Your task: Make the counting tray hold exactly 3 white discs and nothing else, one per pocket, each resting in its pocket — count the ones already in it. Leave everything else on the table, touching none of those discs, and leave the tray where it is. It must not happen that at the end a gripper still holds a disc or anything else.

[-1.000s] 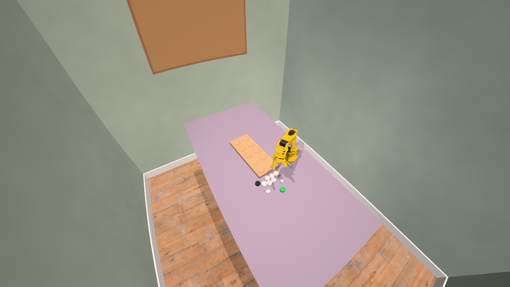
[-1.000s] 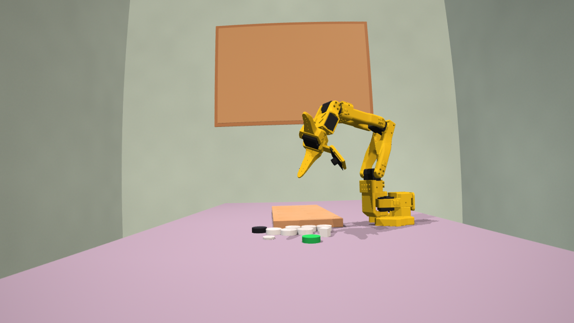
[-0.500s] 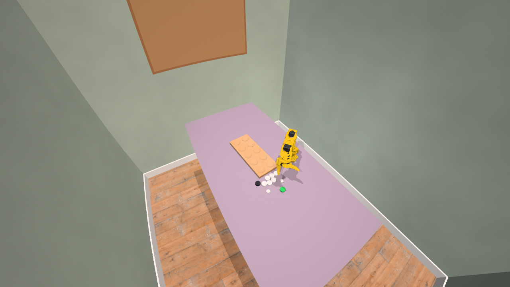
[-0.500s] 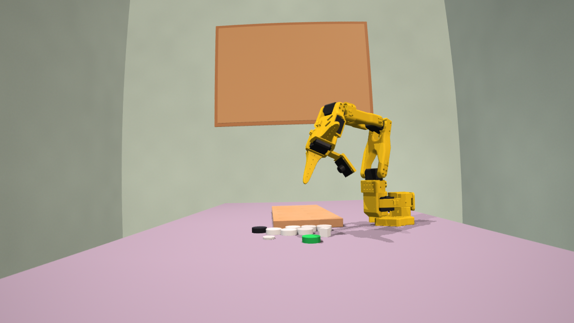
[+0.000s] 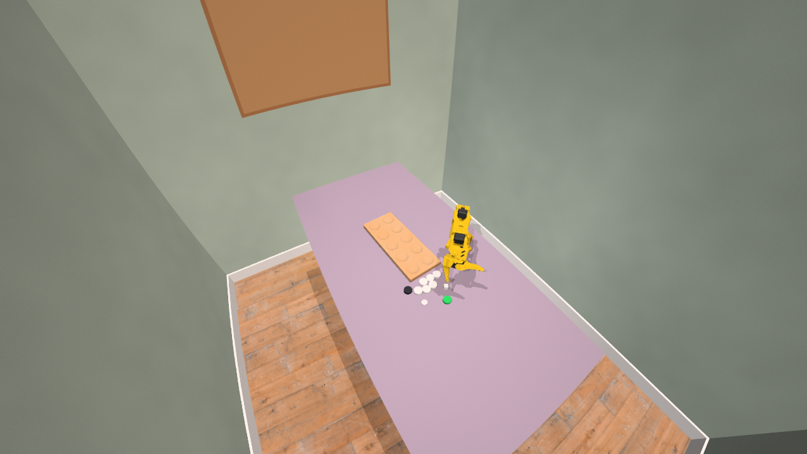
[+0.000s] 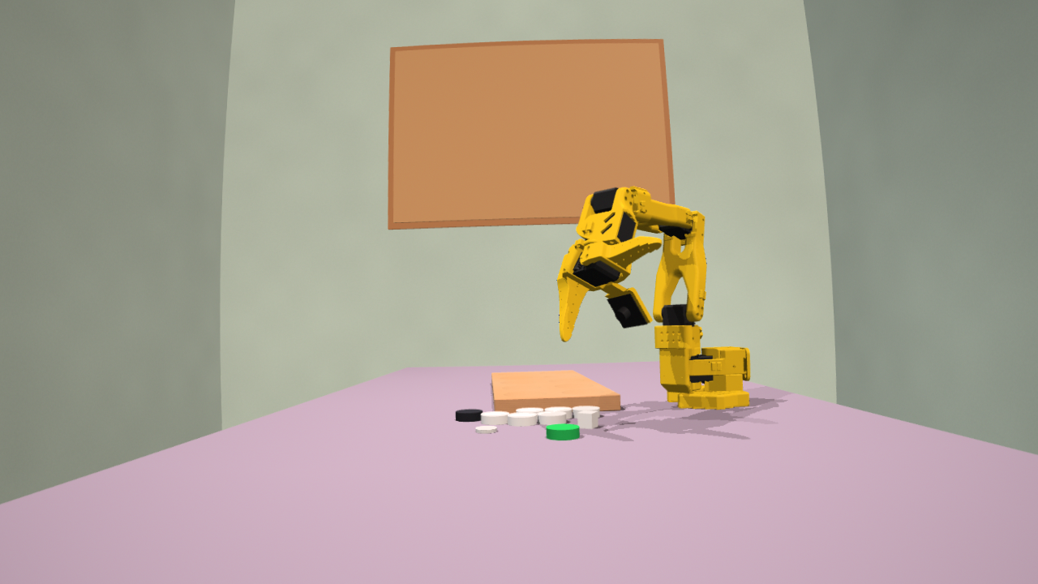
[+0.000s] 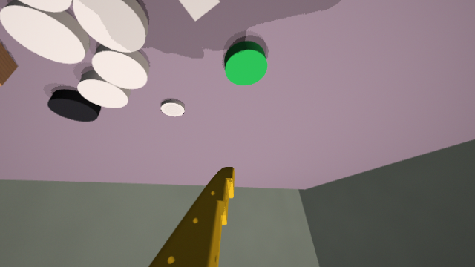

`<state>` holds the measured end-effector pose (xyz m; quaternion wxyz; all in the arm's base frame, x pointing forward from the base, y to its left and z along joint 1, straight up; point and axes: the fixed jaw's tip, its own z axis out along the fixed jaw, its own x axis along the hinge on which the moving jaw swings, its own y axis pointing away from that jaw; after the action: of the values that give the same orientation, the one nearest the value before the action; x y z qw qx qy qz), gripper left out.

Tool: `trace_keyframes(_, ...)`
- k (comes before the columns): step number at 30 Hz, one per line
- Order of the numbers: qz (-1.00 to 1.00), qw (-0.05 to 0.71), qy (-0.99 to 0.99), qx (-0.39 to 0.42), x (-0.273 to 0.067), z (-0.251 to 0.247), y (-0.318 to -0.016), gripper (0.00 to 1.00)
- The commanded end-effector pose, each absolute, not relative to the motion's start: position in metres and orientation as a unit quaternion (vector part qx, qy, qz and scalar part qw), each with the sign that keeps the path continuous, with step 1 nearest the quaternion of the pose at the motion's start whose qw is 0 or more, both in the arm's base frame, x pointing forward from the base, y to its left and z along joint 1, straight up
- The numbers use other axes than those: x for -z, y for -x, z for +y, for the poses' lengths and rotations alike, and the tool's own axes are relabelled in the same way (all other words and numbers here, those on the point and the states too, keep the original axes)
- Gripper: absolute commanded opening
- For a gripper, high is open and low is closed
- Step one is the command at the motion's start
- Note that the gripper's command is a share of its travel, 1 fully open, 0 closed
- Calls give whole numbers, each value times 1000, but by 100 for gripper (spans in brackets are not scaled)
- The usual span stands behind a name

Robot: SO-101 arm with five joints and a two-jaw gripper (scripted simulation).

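Observation:
The orange counting tray (image 5: 423, 270) (image 6: 566, 401) (image 7: 5, 67) lies on the table; its pockets look empty in the top view. Several white discs (image 5: 418, 290) (image 6: 522, 419) (image 7: 119, 69) lie close together in a cluster off the tray's near end. My gripper (image 5: 465, 275) (image 6: 611, 290) is open, its jaws spread wide with nothing between them. It hangs well above the table, to the right of the cluster in the top view. The wrist view shows only one jaw, at the bottom; the other is out of that view.
A black disc (image 5: 408, 290) (image 6: 468, 415) (image 7: 74, 108) lies at the cluster's left end. A smaller white disc (image 5: 424, 302) (image 6: 486, 430) (image 7: 173, 109), a green disc (image 5: 446, 299) (image 6: 562, 431) (image 7: 246, 67) and a white cube (image 5: 446, 286) (image 6: 588, 418) (image 7: 198, 7) lie near the cluster.

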<state>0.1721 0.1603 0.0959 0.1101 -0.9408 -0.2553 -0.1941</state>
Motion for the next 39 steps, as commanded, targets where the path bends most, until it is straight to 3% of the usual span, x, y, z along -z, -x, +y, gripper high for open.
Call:
trace_keyframes(1,-286,124,924,223,-108,170,-173,100)
trace_keyframes(39,-400,111,883,219,-101,188,-161,100)
